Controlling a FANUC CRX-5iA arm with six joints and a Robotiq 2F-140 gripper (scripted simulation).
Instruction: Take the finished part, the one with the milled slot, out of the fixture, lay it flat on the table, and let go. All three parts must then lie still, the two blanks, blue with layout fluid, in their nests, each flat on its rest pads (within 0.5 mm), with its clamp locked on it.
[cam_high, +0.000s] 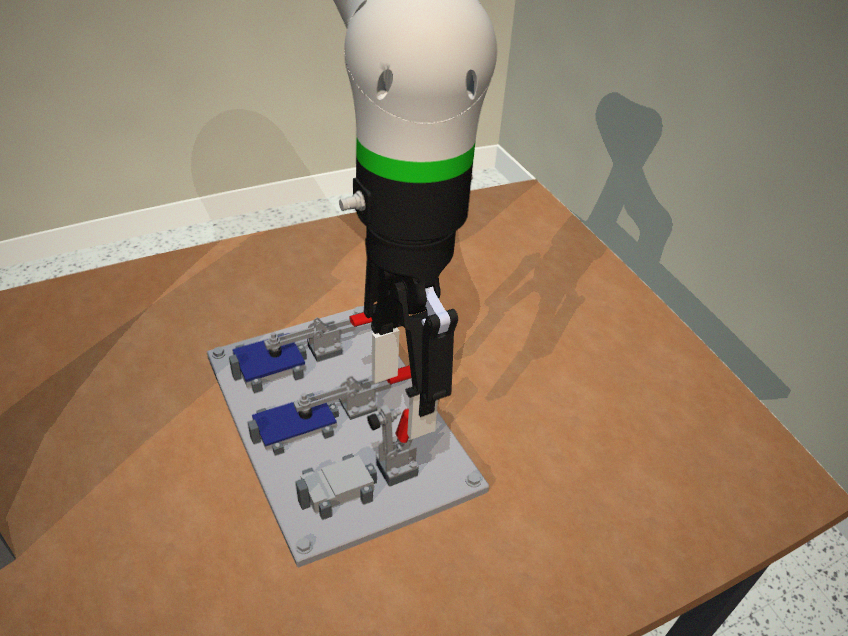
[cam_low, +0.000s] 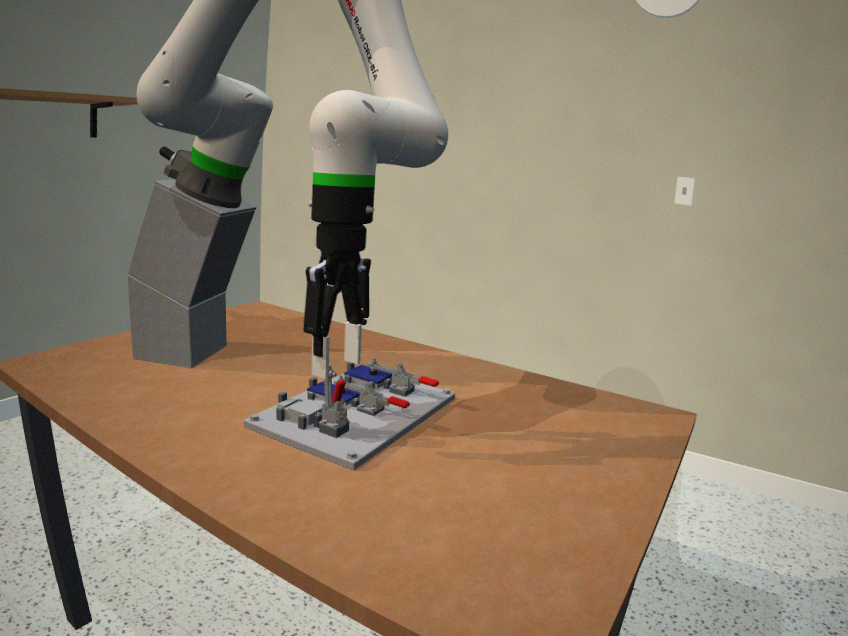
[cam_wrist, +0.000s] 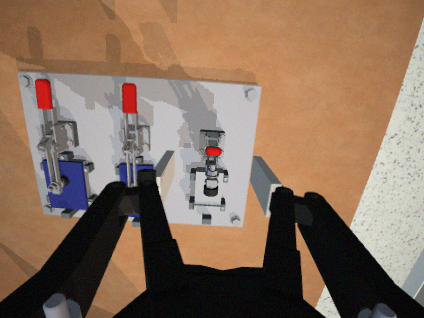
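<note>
The grey fixture plate (cam_high: 345, 438) holds three nests. Two blue blanks (cam_high: 268, 359) (cam_high: 293, 421) lie in the far and middle nests, each with its clamp arm down on it and its red handle (cam_high: 359, 319) (cam_high: 399, 375) lying flat. The grey finished part (cam_high: 340, 479) lies in the near nest. Its clamp (cam_high: 397, 444) is swung up off it, with the red handle (cam_high: 404, 427) upright. My gripper (cam_high: 405, 390) is open and empty, pointing down, its pale finger pads standing apart on either side of that upright handle. In the wrist view the gripper (cam_wrist: 215, 177) frames the handle (cam_wrist: 213, 150) and the part (cam_wrist: 207, 199).
The plate sits mid-table with bare wood all round it. The grey robot pedestal (cam_low: 181, 273) stands at the table's far left corner. The table edges run close on the right and near sides.
</note>
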